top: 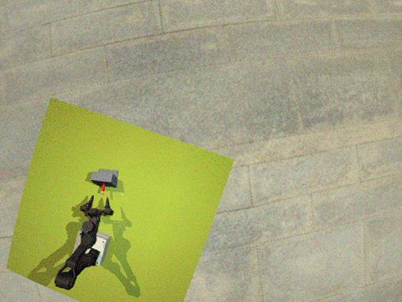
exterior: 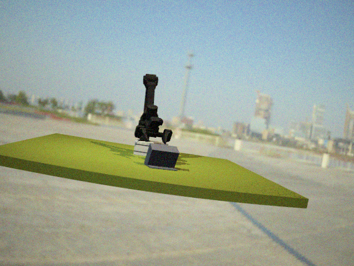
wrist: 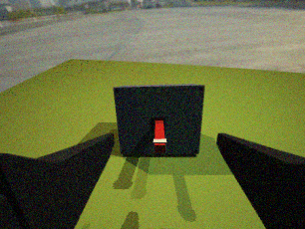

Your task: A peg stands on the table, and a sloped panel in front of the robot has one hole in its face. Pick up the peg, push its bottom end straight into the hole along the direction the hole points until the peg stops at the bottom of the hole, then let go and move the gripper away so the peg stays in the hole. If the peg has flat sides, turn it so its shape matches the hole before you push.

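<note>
The red peg [top: 103,188] [wrist: 158,130] sticks out of the hole in the dark sloped panel [wrist: 135,110], its inner end inside the hole and its pale-banded outer end towards the arm. How deep it sits is hidden. The panel block also shows from above [top: 105,178] and from behind in the exterior view [exterior: 162,158], where the peg is hidden. My gripper [top: 100,199] [wrist: 164,137] is wide open and empty. Its fingertips stand back from the peg's outer end, one to each side of its line, touching neither peg nor panel.
The green table top [top: 174,187] [exterior: 87,156] [wrist: 239,90] carries the panel block and the arm's pale base [top: 103,245] [exterior: 140,148]. The block stands in front of the gripper, beyond the peg. Shadows of the arm fall to both sides.
</note>
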{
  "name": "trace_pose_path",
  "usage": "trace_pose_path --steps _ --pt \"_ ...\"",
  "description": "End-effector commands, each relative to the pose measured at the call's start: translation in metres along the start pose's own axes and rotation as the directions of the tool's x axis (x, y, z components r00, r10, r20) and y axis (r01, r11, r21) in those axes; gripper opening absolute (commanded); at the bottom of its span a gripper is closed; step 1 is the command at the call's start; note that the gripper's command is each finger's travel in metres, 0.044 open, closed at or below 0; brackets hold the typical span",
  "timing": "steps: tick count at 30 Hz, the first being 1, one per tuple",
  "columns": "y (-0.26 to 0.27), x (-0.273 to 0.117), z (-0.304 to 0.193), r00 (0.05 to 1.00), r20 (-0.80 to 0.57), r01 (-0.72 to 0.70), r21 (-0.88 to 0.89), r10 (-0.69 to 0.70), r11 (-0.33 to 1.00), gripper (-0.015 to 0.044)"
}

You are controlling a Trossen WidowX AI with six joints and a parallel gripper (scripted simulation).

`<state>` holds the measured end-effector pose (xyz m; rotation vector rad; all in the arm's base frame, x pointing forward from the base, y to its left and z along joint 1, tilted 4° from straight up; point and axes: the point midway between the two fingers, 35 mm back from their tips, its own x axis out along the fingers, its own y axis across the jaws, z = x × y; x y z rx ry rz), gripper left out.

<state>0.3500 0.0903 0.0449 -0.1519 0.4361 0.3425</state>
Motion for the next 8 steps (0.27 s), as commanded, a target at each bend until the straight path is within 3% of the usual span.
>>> trace_pose_path --steps 1,8 --pt "0.0008 -0.0039 -0.0018 1.000 -0.006 -0.005 -0.002 0.004 1.000 0.0440" --pt "0.0004 -0.0092 -0.0009 1.000 -0.005 -0.004 -0.002 0.004 1.000 0.0440"
